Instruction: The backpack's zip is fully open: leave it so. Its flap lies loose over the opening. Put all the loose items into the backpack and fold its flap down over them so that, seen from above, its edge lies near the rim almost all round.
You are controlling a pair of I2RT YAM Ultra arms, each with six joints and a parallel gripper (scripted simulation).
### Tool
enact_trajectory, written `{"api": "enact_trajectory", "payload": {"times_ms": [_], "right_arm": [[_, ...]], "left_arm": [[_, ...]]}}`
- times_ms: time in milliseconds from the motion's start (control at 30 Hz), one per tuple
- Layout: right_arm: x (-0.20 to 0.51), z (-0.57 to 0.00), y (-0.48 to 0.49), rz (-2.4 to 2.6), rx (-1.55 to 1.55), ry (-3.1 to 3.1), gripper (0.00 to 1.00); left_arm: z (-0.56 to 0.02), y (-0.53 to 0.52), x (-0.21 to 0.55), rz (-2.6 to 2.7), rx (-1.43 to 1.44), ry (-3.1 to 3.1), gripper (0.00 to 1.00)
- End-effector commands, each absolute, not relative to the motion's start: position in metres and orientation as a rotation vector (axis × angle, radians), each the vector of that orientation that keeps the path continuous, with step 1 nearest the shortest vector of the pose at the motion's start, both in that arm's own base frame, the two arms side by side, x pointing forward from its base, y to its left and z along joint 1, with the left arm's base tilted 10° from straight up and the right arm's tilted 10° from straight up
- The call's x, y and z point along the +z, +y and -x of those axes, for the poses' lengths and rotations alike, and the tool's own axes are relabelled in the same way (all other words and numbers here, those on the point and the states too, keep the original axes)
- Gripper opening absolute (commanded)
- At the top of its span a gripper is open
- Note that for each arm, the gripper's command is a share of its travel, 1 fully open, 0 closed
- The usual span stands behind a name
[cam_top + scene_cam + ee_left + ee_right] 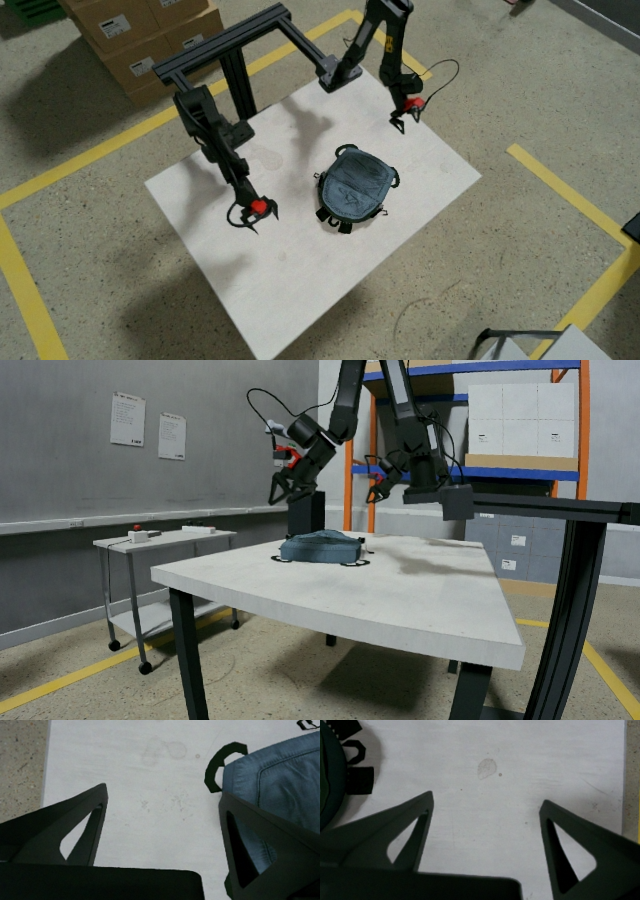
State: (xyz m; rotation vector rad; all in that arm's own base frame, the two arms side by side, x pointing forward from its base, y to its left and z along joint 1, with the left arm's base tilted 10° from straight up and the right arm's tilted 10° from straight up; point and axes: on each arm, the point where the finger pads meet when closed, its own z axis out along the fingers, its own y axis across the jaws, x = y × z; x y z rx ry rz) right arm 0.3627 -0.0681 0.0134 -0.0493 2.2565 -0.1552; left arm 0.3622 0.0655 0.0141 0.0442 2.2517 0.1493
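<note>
The blue-grey backpack (361,170) (320,554) (289,796) (334,780) lies flat on the white table. Its flap (350,198) lies spread over the opening with a crease across the middle; its curved edge runs near the dark rim in the top view. The inside is hidden, and no loose items show on the table. My left gripper (410,127) (280,503) (165,794) is open and empty, raised beside the strap-loop end of the backpack. My right gripper (267,226) (372,502) (487,801) is open and empty above the table, away from the buckle end.
The white table (300,290) (425,600) carries the backpack. Black strap loops (345,148) (213,770) and black buckle pieces (345,228) (360,780) stick out around it. A dark frame (225,40) (575,580) stands along the arms' side of the table.
</note>
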Motion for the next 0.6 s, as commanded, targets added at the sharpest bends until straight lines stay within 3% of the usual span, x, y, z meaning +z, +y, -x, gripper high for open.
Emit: {"api": "enact_trajectory", "payload": {"times_ms": [0,567], "right_arm": [[0.0202,-0.3655,-0.0630,0.059,-0.150,2.231,0.90],[0.0202,-0.3655,-0.0630,0.059,-0.150,2.231,0.90]], "left_arm": [[-0.3741,0.0688,0.0274,-0.058,0.152,2.215,0.90],[-0.3744,0.0699,0.0247,-0.058,0.150,2.221,0.90]]}}
